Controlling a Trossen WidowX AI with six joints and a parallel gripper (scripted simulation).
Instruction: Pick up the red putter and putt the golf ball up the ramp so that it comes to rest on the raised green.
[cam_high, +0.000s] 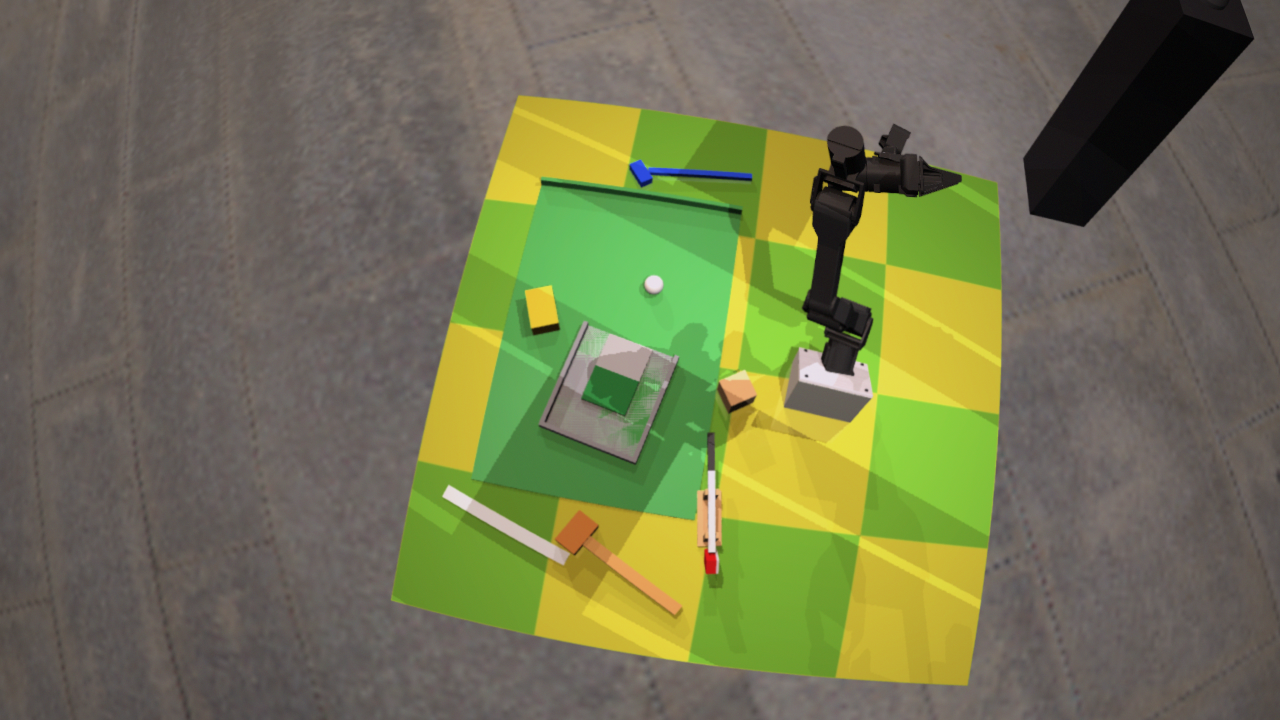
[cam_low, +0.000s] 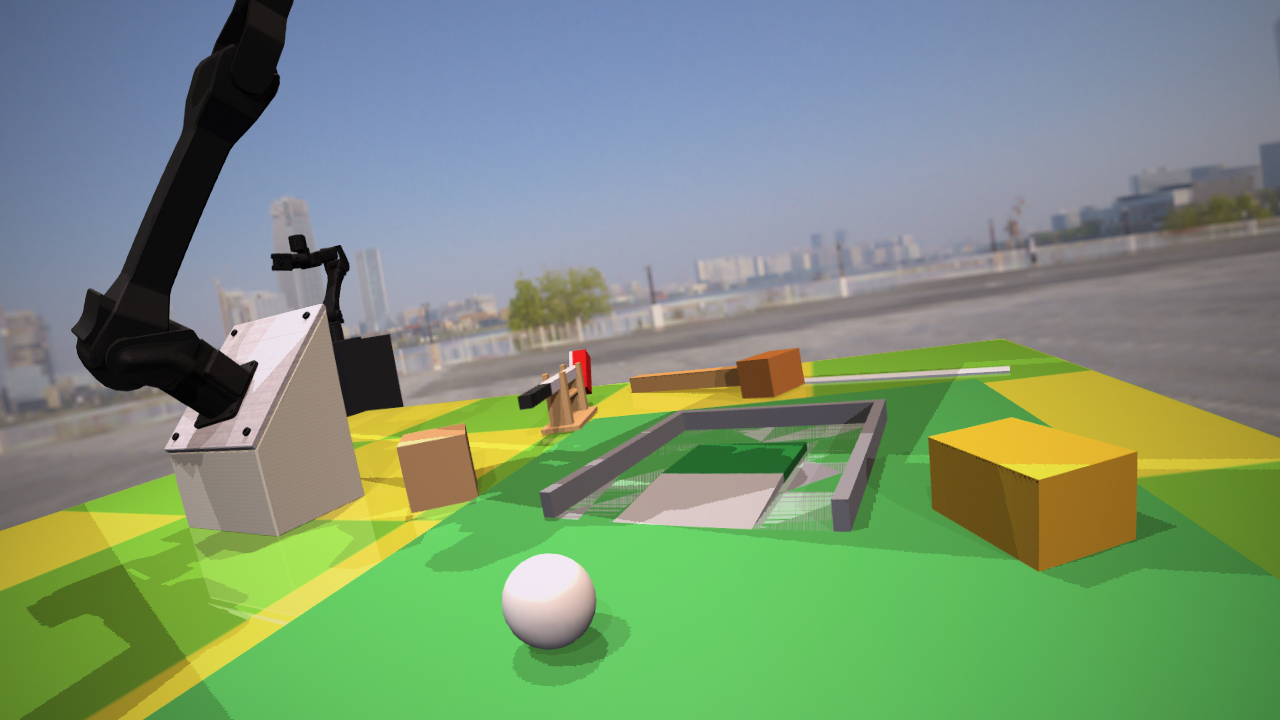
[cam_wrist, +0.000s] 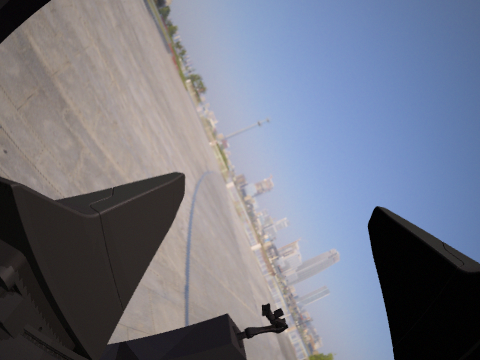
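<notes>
At six o'clock from my arm's white base (cam_high: 827, 394) (cam_low: 313, 429), over toward seven in the top view, the red putter (cam_high: 711, 510) (cam_low: 583, 371) lies across a small wooden stand (cam_high: 702, 535) (cam_low: 569, 420) — propped, I judge, so its black grip stays high enough for my fingers. The golf ball (cam_high: 653, 283) (cam_low: 548, 600) sits on the green felt before the ramp (cam_high: 623, 352) (cam_low: 702, 499), probably to give it a straight run up to the raised green (cam_high: 611, 389) (cam_low: 738, 458). My arm reaches up toward twelve, then bends its wrist to three — gripper (cam_high: 959, 179) (cam_wrist: 282, 200) spread nearly full, holding nothing, aimed away from the putter.
</notes>
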